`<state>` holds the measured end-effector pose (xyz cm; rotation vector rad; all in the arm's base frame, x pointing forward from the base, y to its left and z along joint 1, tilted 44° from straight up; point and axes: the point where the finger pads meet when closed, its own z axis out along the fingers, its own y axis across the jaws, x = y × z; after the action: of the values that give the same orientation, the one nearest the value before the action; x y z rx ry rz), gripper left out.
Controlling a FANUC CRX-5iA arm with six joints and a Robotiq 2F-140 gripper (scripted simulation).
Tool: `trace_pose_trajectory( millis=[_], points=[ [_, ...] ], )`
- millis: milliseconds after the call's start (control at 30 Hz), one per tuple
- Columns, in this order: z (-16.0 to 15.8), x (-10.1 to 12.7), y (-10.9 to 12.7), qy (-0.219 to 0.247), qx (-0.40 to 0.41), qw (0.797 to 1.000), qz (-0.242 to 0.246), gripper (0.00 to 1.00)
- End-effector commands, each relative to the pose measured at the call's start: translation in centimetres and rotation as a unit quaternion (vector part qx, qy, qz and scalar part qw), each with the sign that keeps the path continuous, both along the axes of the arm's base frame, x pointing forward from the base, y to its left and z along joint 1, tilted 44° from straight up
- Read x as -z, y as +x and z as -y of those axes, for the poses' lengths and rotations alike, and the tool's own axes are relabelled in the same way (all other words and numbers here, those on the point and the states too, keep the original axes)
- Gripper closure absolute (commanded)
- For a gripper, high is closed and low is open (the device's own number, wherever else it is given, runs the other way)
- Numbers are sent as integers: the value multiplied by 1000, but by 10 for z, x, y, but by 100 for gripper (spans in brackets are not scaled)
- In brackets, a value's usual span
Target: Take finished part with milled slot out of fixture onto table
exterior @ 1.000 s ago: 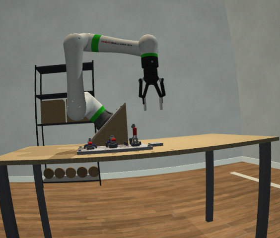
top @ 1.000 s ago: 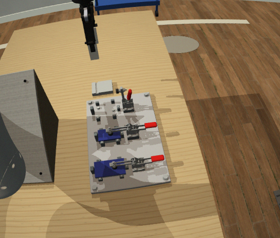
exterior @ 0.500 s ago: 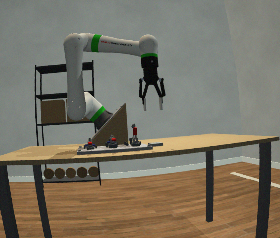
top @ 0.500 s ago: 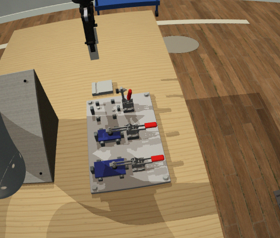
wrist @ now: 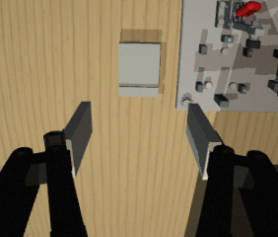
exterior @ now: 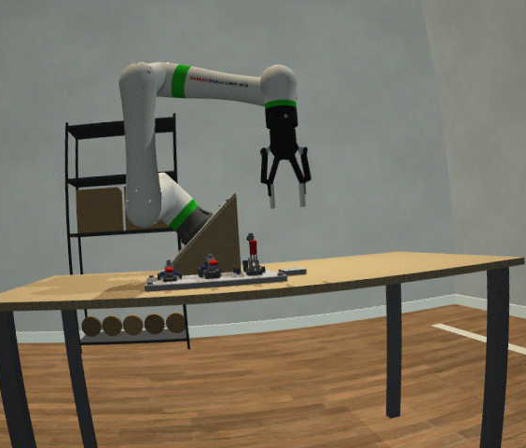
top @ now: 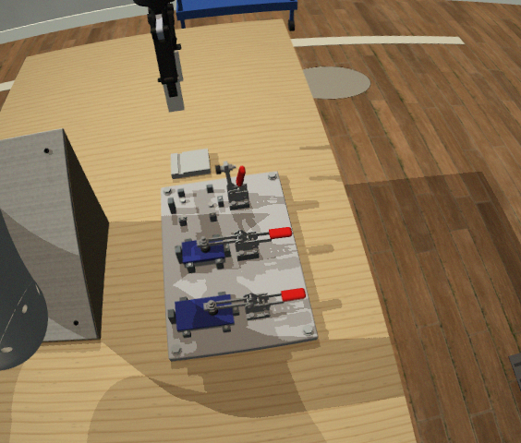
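Observation:
The grey finished part (top: 190,162) (exterior: 295,271) (wrist: 139,69) with its milled slot lies flat on the table, just beyond the far end of the fixture plate (top: 294,267) (exterior: 214,282) (wrist: 198,0). The far nest is empty and its clamp (top: 236,183) (exterior: 253,255) (wrist: 244,12) stands open with the red handle upright. Two blue blanks (top: 201,251) (top: 200,313) sit in the middle and near nests under clamps (top: 251,236) (top: 263,300) whose red handles lie flat. My gripper (top: 173,97) (exterior: 286,200) (wrist: 139,117) is open and empty, high above the table beyond the part.
A grey wedge-shaped block (top: 45,229) (exterior: 214,241) stands left of the fixture on the table (top: 84,104) (exterior: 398,267). A black shelf rack (exterior: 73,192) stands behind the table. A blue cart (top: 236,8) is past the table's far end.

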<state>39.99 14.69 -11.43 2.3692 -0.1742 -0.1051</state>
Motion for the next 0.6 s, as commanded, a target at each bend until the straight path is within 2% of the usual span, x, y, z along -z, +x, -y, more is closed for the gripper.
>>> trace_pose_trajectory(
  millis=[0,567],
  points=[
    [0,0,0,0,0,1000,0,46],
    [0,0,0,0,0,1000,0,46]
  ],
)
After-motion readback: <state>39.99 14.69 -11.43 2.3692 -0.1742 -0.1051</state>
